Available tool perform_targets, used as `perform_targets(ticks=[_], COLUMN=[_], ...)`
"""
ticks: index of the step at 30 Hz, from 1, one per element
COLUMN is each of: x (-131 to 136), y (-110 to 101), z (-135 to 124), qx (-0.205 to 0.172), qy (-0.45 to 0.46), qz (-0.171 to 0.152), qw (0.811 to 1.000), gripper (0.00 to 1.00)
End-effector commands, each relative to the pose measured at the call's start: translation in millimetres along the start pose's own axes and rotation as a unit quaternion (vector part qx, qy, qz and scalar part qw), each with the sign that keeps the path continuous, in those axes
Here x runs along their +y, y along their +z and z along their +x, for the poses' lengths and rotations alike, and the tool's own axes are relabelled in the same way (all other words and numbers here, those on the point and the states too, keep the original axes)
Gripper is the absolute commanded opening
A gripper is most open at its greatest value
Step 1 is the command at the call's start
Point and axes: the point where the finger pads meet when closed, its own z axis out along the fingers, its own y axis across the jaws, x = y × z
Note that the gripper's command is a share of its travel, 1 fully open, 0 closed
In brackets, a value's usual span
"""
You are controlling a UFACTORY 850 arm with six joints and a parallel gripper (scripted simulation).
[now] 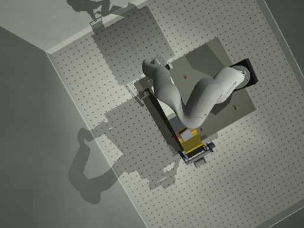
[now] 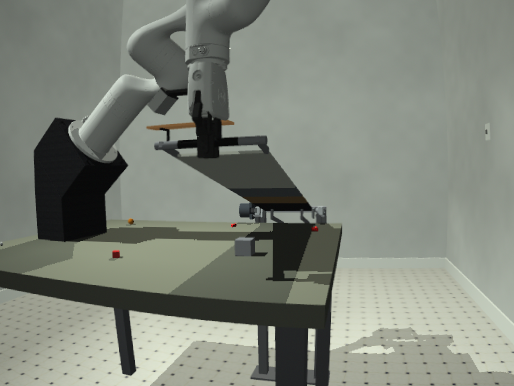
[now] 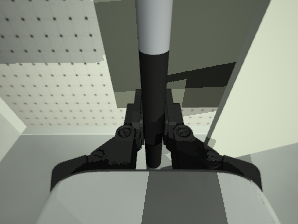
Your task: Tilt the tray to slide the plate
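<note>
The tray point(image 1: 159, 112) point(image 2: 240, 172) is tilted steeply, its handle end raised and its hinged end point(image 2: 280, 212) point(image 1: 197, 154) low at the table's edge. My gripper point(image 2: 207, 149) point(image 3: 153, 101) is shut on the tray's handle bar point(image 2: 245, 140) point(image 3: 153, 60), on its black middle part. The grey steel plate point(image 1: 186, 135) lies on the bed near the low end, at the upper part of the yellow tinted band point(image 1: 193, 145), touching a brown line at its upper side. From the side view the plate is hidden behind the tray.
An orange rest shelf point(image 2: 175, 125) stands just behind the raised handle. On the table point(image 2: 175, 270) point(image 1: 207, 50) are a grey cube point(image 2: 244, 246), small red cubes point(image 2: 116, 254) point(image 1: 186, 77), an orange ball point(image 2: 130, 220) point(image 1: 236, 108) and a black post point(image 2: 287, 250) under the hinge.
</note>
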Motion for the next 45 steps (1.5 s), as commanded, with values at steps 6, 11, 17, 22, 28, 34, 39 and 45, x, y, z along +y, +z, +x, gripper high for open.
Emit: perform_targets(ticks=[6,11,17,22,28,34,39,45], x=[22.7,2.0,0.7,-0.6,-1.2,-1.6,18.8,0.3], y=[-77.5,-9.3,-4.3,0.9,3.3,4.9,-66.1,-2.6], z=[-0.5,-0.6,-0.6,-0.6,-0.6,-0.6,-0.5,-0.6], qx=[0.0,0.0,0.0,0.0,0.0,0.0,0.0,0.0], qy=[0.0,0.0,0.0,0.0,0.0,0.0,0.0,0.0], qz=[0.0,0.0,0.0,0.0,0.0,0.0,0.0,0.0], qw=[1.0,1.0,1.0,1.0,1.0,1.0,1.0,1.0], gripper=[0.0,0.0,0.0,0.0,0.0,0.0,0.0,0.0])
